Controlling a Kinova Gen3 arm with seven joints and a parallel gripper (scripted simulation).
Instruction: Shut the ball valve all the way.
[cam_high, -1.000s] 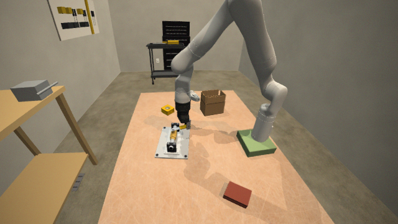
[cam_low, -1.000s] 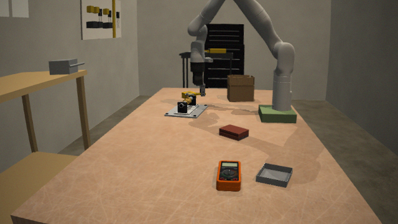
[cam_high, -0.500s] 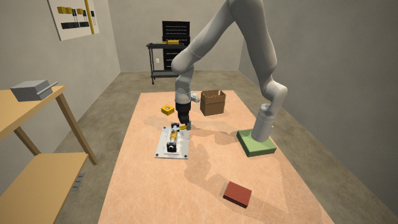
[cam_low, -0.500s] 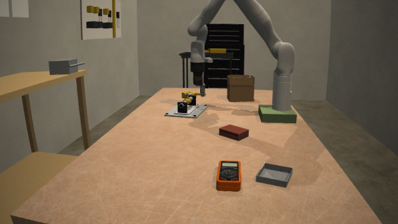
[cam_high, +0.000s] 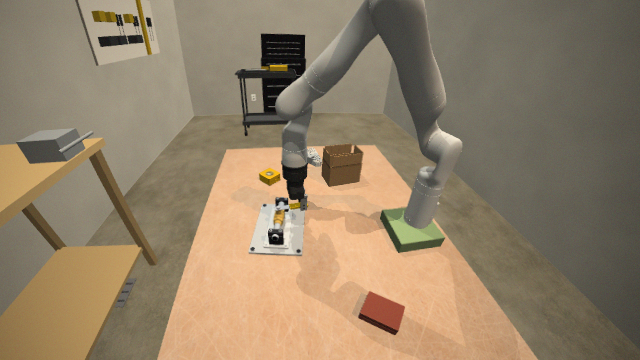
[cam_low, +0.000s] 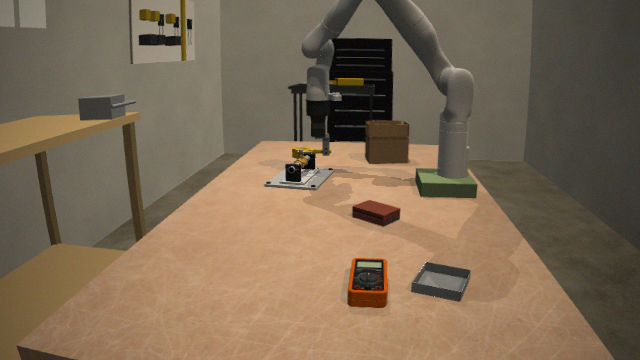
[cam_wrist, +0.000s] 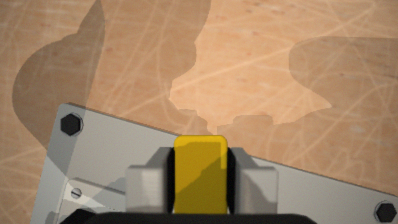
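While pinched, handle (cam_wrist: 200, 172) ~crosswise to valve (cam_high: 278, 218)

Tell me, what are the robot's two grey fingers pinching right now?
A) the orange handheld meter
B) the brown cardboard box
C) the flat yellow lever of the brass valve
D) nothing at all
C: in the wrist view the flat yellow lever sits squeezed between the two grey fingers of the gripper, above the grey metal mounting plate.
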